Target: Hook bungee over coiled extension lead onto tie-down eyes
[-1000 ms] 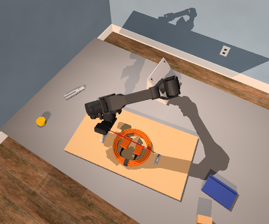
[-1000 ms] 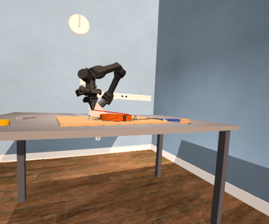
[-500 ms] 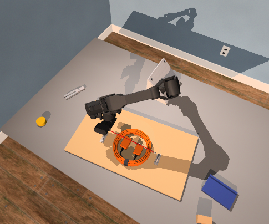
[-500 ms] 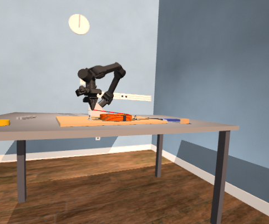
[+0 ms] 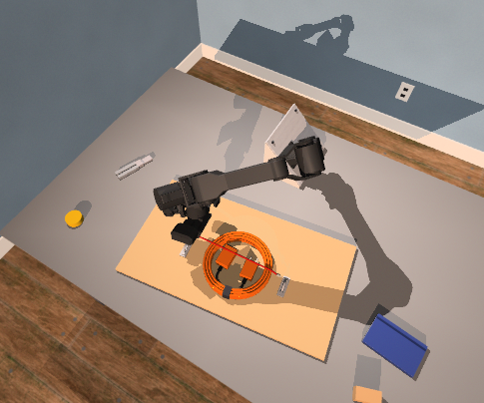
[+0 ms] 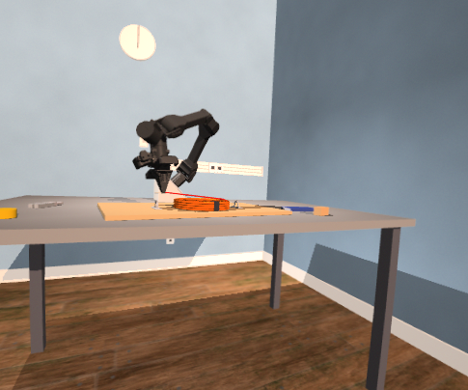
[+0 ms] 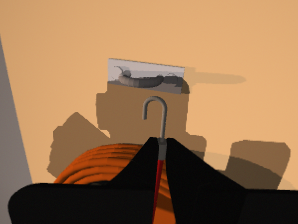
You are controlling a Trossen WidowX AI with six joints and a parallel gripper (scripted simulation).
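Observation:
The orange coiled extension lead (image 5: 242, 272) lies on the wooden board (image 5: 238, 271), seen low and flat in the side view (image 6: 201, 204). A red bungee (image 5: 238, 255) runs taut across the coil from the right tie-down eye (image 5: 283, 285) up to my gripper (image 5: 198, 238). The gripper is shut on the bungee's free end just behind its grey hook (image 7: 156, 115). In the wrist view the hook hangs a little short of the left tie-down eye (image 7: 145, 79) and apart from it. The gripper (image 6: 163, 189) stands above the left eye (image 5: 186, 248).
A yellow tape roll (image 5: 74, 218) and a grey metal tool (image 5: 134, 166) lie on the table's left. A blue book (image 5: 395, 345) and a small wooden block (image 5: 367, 394) lie at the right. A white plate (image 5: 284, 131) stands behind the arm.

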